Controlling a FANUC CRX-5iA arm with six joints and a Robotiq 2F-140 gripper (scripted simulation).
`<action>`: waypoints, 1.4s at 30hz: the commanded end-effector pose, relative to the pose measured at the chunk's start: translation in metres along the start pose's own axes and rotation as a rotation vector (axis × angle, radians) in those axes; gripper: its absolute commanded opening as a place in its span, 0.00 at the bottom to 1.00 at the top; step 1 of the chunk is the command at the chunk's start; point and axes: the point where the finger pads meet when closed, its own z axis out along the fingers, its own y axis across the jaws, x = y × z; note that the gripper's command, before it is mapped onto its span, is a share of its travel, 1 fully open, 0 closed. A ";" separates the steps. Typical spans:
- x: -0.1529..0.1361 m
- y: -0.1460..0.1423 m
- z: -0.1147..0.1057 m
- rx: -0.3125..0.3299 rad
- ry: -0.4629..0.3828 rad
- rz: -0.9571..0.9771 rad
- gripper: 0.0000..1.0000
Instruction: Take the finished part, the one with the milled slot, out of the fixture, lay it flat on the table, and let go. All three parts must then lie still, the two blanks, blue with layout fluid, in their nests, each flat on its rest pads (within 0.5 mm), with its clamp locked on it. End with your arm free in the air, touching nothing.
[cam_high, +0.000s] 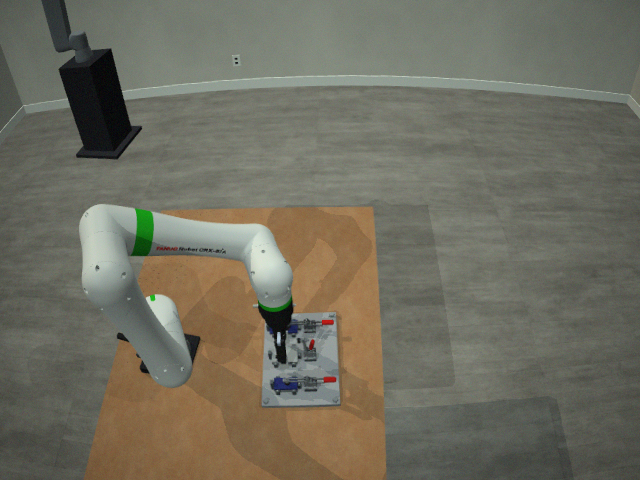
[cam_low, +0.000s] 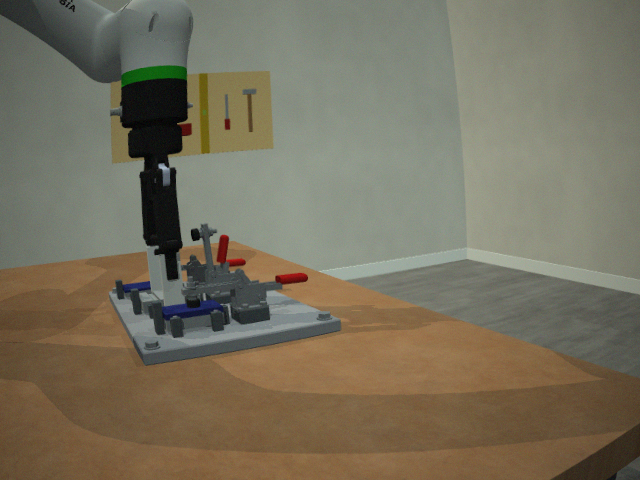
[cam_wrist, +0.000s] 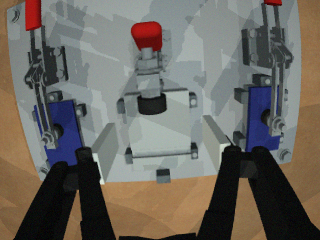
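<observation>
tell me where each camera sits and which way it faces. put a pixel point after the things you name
Top: high above the table (cam_high: 330, 439), looking down obliquely at the fixture plate (cam_high: 320, 397) (cam_low: 242, 343) (cam_wrist: 200, 15); nearly the whole arm (cam_high: 191, 235) (cam_low: 155, 41) shows.
Exterior: low beside the table, facing across it to the wall; forearm end, wrist and pincer (cam_high: 281, 359) (cam_low: 170, 266) (cam_wrist: 159, 131) show.
Wrist: on the arm, facing down past the fingers.
Top and exterior share the pincer over the plate.

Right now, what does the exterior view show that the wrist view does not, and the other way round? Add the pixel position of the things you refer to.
Only the exterior view: the tool board (cam_low: 237, 113) on the wall, the gray floor (cam_low: 413, 299) and the arm (cam_low: 155, 41) above the gripper.

Only the wrist view: the top face of the finished part (cam_wrist: 160, 127) in the middle nest, and the gap between the two pale finger plates (cam_wrist: 104, 147).

Both: the gripper (cam_low: 171, 268) (cam_wrist: 159, 131), the fixture plate (cam_low: 289, 322) (cam_wrist: 190, 30), both blue blanks (cam_low: 192, 309) (cam_wrist: 257, 112) and the red clamp handles (cam_low: 292, 279) (cam_wrist: 146, 34).
</observation>
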 end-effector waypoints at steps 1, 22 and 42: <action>0.000 0.000 0.000 0.000 0.000 0.000 0.58; 0.000 0.000 0.000 0.000 0.000 0.000 0.58; 0.000 0.000 0.000 0.000 0.000 0.000 0.00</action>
